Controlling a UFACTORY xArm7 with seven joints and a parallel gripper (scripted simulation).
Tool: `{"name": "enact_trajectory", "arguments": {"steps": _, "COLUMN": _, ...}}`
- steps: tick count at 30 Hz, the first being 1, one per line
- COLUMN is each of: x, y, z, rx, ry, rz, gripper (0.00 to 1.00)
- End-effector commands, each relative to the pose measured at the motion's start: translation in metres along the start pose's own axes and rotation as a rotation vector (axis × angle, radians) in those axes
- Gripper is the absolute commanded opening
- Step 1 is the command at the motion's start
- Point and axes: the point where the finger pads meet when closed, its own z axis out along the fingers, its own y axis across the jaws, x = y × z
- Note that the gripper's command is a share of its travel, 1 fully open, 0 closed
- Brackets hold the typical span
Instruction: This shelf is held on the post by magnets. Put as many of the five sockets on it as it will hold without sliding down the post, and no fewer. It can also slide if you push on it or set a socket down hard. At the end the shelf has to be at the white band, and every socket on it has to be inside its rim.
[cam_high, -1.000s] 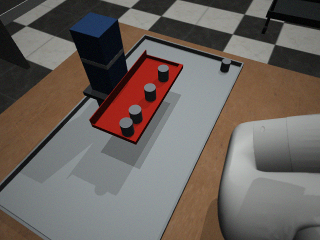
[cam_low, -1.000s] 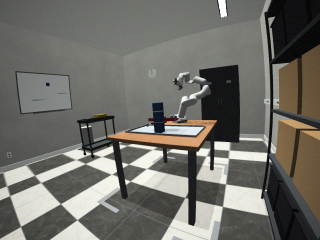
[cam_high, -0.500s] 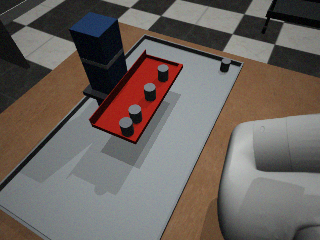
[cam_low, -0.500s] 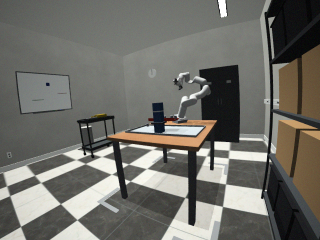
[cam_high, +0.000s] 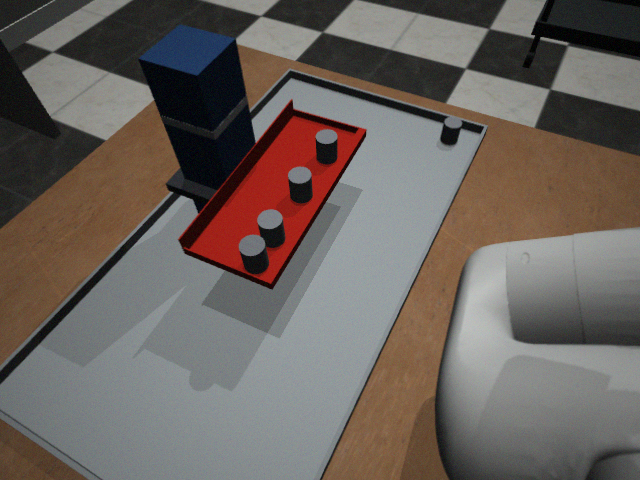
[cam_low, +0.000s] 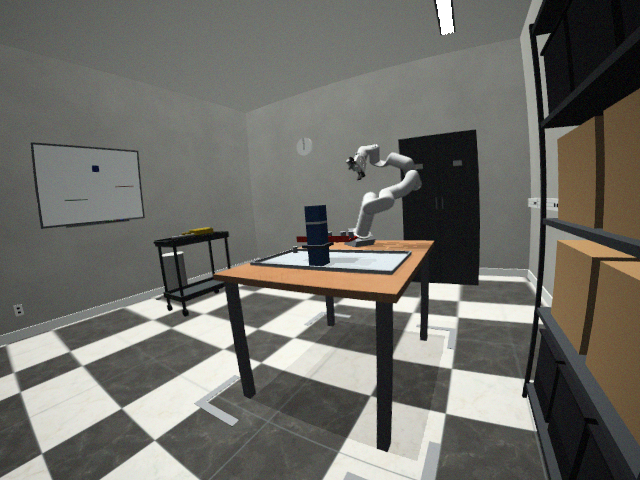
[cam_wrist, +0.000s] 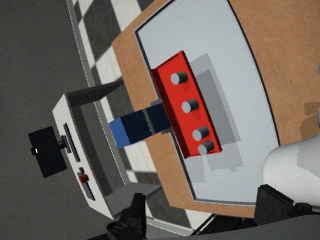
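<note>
Exterior alone shows tool (cam_low: 356, 170), spread, empty; top shows four sockets on shelf (cam_high: 248, 196).

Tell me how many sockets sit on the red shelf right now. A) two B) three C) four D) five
C: four sockets stand in a row inside the rim of the shelf, the nearest at and the farthest at, while the fifth socket stands apart at the mat's far corner.
</note>
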Motion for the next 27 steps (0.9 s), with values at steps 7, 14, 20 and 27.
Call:
{"name": "enact_trajectory", "arguments": {"steps": 7, "x": 0.000, "y": -0.001, "z": 0.000, "rx": 0.000, "ry": 0.002, "rz": -0.001, "gripper": 1.00}}
{"name": "enact_trajectory", "arguments": {"steps": 14, "x": 0.000, "y": -0.001, "z": 0.000, "rx": 0.000, "ry": 0.002, "rz": -0.001, "gripper": 1.00}}
{"name": "enact_trajectory", "arguments": {"steps": 20, "x": 0.018, "y": -0.014, "z": 0.031, "rx": -0.135, "ry": 0.038, "rz": -0.014, "gripper": 1.00}}
{"name": "enact_trajectory", "arguments": {"steps": 27, "x": 0.047, "y": -0.024, "z": 0.096, "rx": -0.390, "ry": 0.096, "rz": -0.079, "gripper": 1.00}}
